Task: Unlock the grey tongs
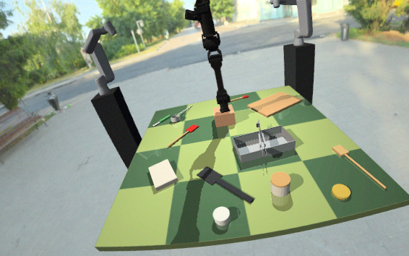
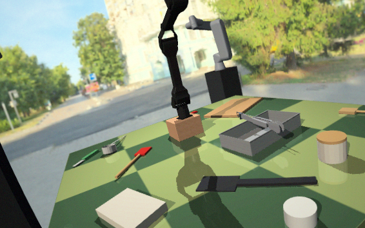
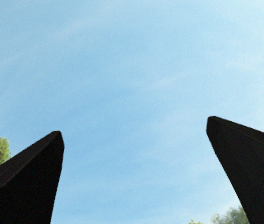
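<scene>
Take the grey tongs (image 1: 264, 144) (image 2: 276, 125) across both arms near mid-length, probably light, springy and rather slippery, with the gripper (image 3: 136, 132) spread nearly full and holding nothing.

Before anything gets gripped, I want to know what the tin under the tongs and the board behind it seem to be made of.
Grey rectangular roasting tin: probably metal, dull finish, judging by its thin, flat grey walls, though grey plastic could look similar.
Flat tan board: likely wood, matt, going by its warm brown colour; no clear grain confirms it.
</scene>
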Tool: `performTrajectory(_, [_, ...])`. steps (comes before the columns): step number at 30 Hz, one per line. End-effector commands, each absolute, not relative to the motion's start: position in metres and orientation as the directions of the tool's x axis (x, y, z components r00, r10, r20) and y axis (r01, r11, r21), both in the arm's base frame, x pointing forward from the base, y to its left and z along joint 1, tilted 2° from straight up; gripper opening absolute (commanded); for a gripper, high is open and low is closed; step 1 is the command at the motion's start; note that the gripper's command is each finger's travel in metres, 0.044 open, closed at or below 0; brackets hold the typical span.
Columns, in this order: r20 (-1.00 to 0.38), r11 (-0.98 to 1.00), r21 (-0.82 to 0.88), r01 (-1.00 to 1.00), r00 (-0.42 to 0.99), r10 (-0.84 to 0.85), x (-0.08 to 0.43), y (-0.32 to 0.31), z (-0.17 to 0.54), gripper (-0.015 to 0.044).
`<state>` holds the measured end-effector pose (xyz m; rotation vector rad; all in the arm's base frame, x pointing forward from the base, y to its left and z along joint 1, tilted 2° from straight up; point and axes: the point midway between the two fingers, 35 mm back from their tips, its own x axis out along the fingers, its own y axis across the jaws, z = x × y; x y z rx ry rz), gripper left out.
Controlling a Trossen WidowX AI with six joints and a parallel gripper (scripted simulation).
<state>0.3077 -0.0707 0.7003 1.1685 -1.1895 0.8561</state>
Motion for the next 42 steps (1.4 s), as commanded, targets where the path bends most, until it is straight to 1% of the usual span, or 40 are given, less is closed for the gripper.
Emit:
performTrajectory(1, [0.974, 0.222, 0.226, -0.949, 0.213, -0.081, 0.310, -0.070, 0.699, 0.0426])
performTrajectory(2, [0.971, 0.235, 0.238, -0.943, 0.224, -0.083, 0.314, -0.070, 0.698, 0.0440])
performTrajectory(7, [0.953, 0.302, 0.304, -0.903, 0.292, -0.088, 0.334, -0.069, 0.688, 0.0440])
performTrajectory(10, [0.920, 0.390, 0.386, -0.836, 0.379, -0.098, 0.360, -0.066, 0.673, 0.0440])
performTrajectory(13, [0.856, 0.538, 0.475, -0.696, 0.507, -0.100, 0.398, -0.060, 0.649, 0.0440])
performTrajectory(15, [0.795, 0.645, 0.509, -0.569, 0.599, -0.099, 0.425, -0.056, 0.629, 0.0440])
performTrajectory(20, [0.665, 0.807, 0.484, -0.337, 0.742, -0.090, 0.469, -0.045, 0.588, 0.0440])
performTrajectory(26, [0.487, 0.938, 0.326, -0.116, 0.871, -0.062, 0.510, -0.029, 0.534, 0.0440])
performTrajectory(31, [0.332, 0.992, 0.126, -0.006, 0.942, -0.037, 0.535, -0.015, 0.488, 0.0440])
performTrajectory(37, [0.133, 0.986, -0.163, 0.023, 0.991, -0.001, 0.557, 0.004, 0.430, 0.0440])
performTrajectory(42, [-0.042, 0.915, -0.400, -0.048, 0.999, 0.034, 0.567, 0.022, 0.378, 0.0440])
